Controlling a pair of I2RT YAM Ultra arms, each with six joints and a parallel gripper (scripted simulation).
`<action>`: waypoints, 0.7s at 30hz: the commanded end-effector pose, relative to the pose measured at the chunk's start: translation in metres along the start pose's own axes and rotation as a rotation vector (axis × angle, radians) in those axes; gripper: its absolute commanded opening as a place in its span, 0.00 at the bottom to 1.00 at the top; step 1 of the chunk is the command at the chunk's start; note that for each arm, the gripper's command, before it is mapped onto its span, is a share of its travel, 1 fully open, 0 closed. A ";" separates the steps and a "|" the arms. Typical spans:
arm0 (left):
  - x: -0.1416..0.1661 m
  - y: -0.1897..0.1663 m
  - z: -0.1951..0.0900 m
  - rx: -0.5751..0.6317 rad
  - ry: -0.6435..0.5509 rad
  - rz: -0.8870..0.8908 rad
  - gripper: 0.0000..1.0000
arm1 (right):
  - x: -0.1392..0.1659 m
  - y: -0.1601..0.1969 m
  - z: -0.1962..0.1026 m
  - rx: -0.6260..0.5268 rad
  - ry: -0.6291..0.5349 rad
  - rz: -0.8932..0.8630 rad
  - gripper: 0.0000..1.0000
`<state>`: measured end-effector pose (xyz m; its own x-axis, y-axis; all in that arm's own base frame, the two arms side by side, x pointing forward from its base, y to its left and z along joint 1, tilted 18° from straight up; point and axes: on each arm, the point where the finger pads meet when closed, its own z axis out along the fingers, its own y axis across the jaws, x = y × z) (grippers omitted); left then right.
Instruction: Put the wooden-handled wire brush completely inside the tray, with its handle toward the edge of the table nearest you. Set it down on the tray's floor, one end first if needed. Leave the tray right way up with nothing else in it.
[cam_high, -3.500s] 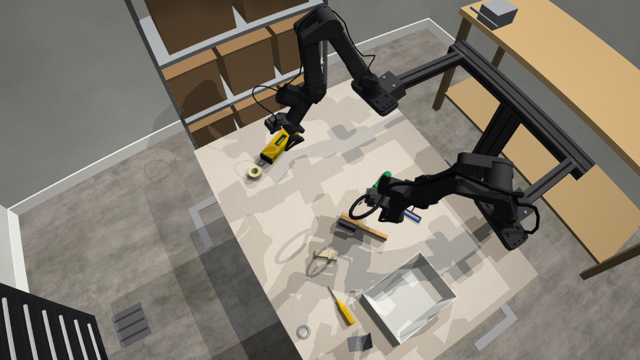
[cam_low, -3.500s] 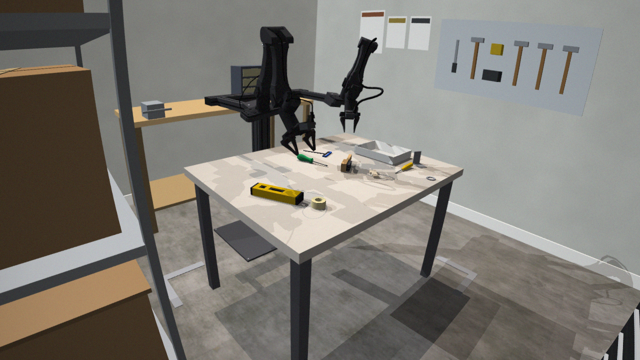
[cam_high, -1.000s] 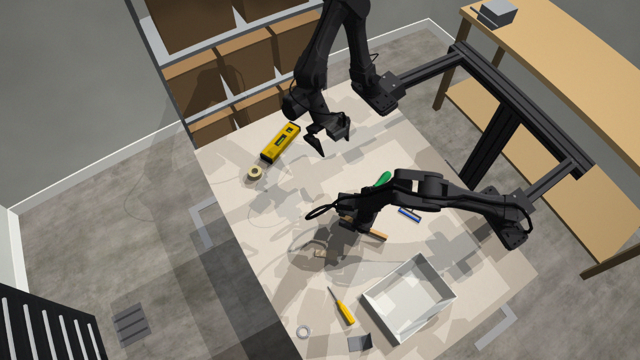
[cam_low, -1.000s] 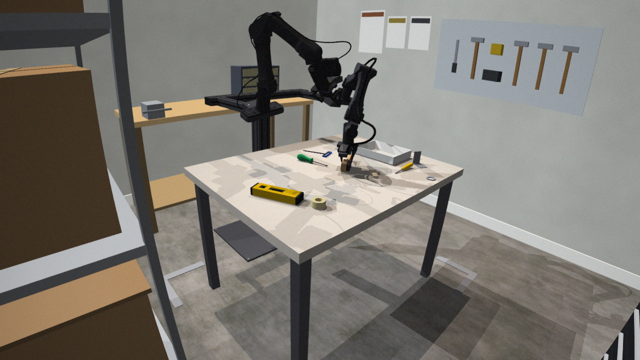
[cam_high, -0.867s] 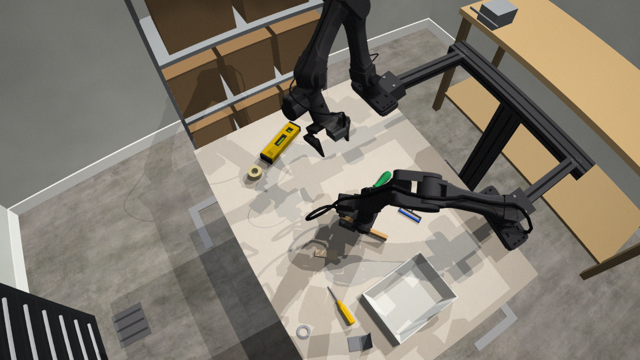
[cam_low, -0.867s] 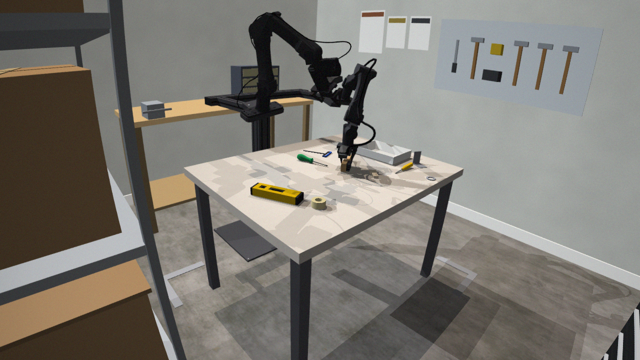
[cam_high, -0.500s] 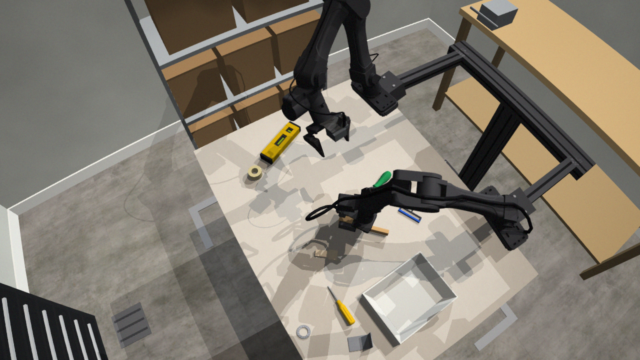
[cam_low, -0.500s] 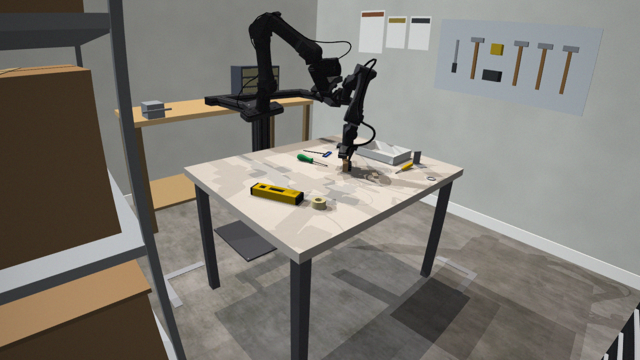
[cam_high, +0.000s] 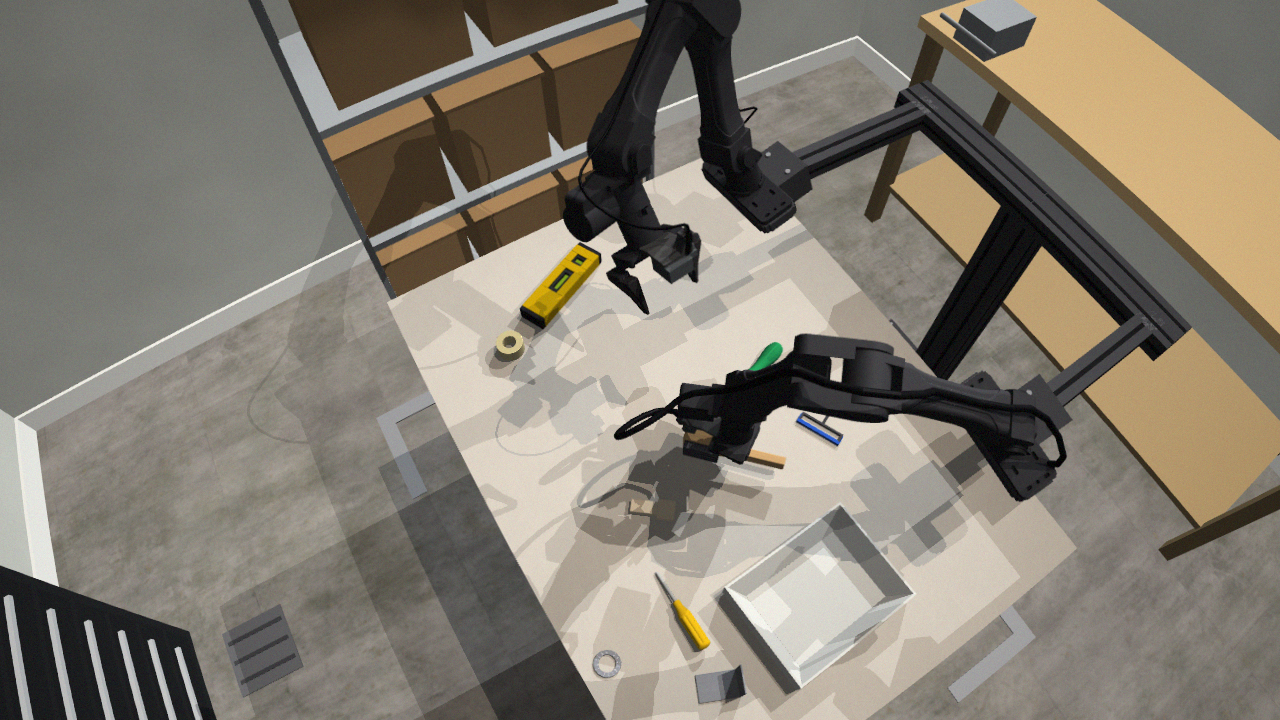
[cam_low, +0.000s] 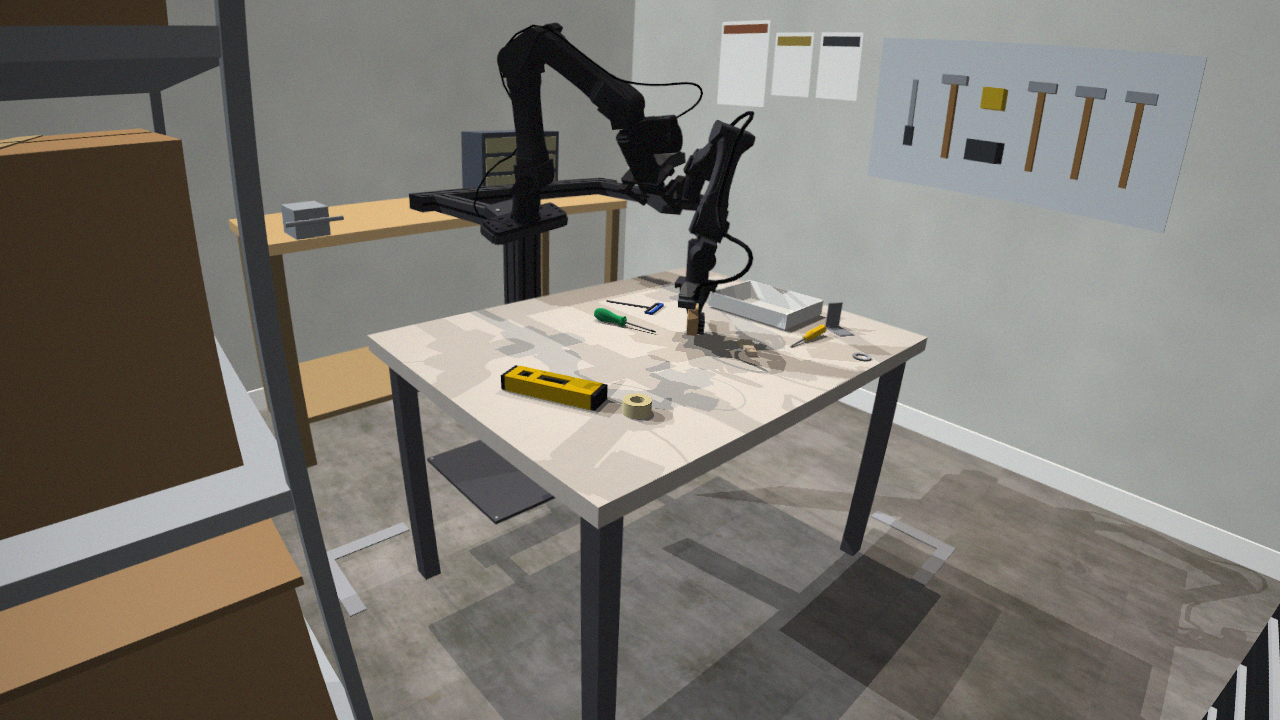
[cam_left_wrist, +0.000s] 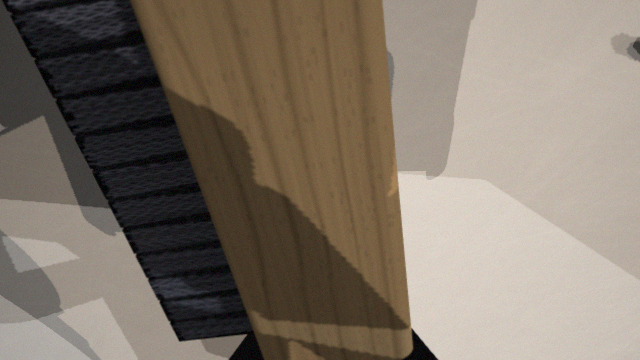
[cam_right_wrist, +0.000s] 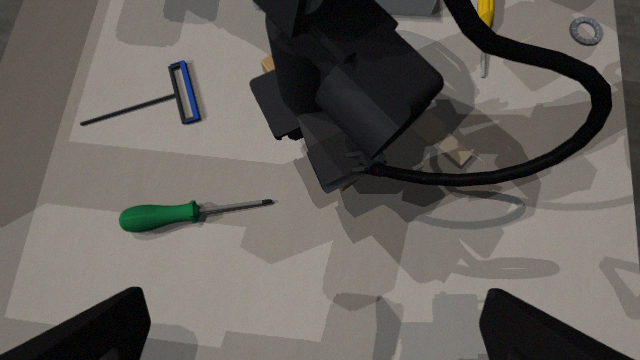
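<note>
The wooden-handled wire brush (cam_high: 767, 459) (cam_low: 691, 323) (cam_left_wrist: 310, 150) is on its side at about table height, mid-table, with its dark bristles facing sideways in the left wrist view. Its handle points right in the top view. My left gripper (cam_left_wrist: 332, 349) is shut on the brush, with a finger on each side of the wood near where the block meets the handle. The arm hides much of the brush in the top view. The white tray (cam_high: 760, 638) (cam_low: 756, 311) stands right way up and empty. My right gripper (cam_high: 671, 296) (cam_right_wrist: 316, 305) is open and empty, above the table.
A green screwdriver (cam_high: 767, 356) (cam_right_wrist: 157, 217) and a blue squeegee-like tool (cam_high: 819, 431) (cam_right_wrist: 189, 92) lie beside the left arm. A yellow screwdriver (cam_high: 691, 625), ring (cam_high: 606, 663) and grey bracket (cam_high: 718, 685) lie near the tray. A yellow level (cam_high: 559, 284) and tape roll (cam_high: 508, 342) lie farther off.
</note>
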<state>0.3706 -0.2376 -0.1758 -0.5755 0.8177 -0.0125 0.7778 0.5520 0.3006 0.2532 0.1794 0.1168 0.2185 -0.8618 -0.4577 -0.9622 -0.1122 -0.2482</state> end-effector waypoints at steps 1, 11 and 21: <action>-0.014 -0.003 -0.034 -0.009 -0.040 0.004 0.16 | -0.013 -0.002 -0.006 0.006 -0.028 -0.037 1.00; -0.002 -0.005 -0.055 -0.003 0.000 -0.005 0.16 | -0.013 -0.002 -0.006 0.006 -0.028 -0.037 1.00; 0.042 0.053 -0.070 -0.006 -0.107 -0.292 0.16 | -0.021 -0.032 0.022 0.167 0.048 0.100 1.00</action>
<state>0.3618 -0.2064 -0.1062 -0.6918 0.7129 -0.1152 0.6641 0.6907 0.2863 0.2651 0.1889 0.1190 0.1855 -0.8758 -0.4457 -0.9563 -0.0566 -0.2867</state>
